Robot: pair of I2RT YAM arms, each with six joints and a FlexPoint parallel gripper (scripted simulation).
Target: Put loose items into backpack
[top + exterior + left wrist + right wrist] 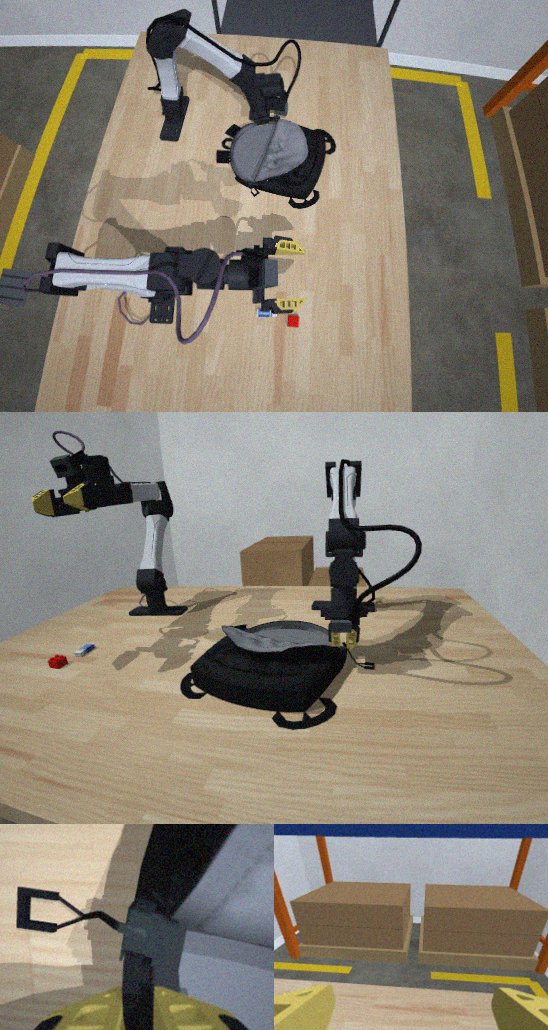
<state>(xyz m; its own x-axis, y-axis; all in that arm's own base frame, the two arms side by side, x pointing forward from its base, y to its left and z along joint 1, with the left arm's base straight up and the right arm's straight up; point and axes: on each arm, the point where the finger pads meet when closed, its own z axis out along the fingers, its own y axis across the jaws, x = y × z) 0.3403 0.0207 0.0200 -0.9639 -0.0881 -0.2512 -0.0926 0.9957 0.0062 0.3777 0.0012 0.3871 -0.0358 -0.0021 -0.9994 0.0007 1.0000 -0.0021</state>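
Note:
The black backpack (305,177) (270,677) lies with its opening facing up, grey lining (248,150) showing. Its grey flap (287,150) (260,641) is folded back onto the body. A red toy brick (293,321) (58,661) and a small blue-and-white block (264,313) (85,649) lie on the table, near each other and away from the backpack. My left gripper (344,639) (139,994) is shut on a black strap (138,971) at the backpack's edge. My right gripper (304,276) (59,502) (413,994) is open and empty, high above the table.
A thin cord with a black loop (24,908) sticks out beside the held strap. The wooden table (350,350) (400,762) has its edge beyond the backpack. Brown boxes (275,562) (357,921) stand away from the table.

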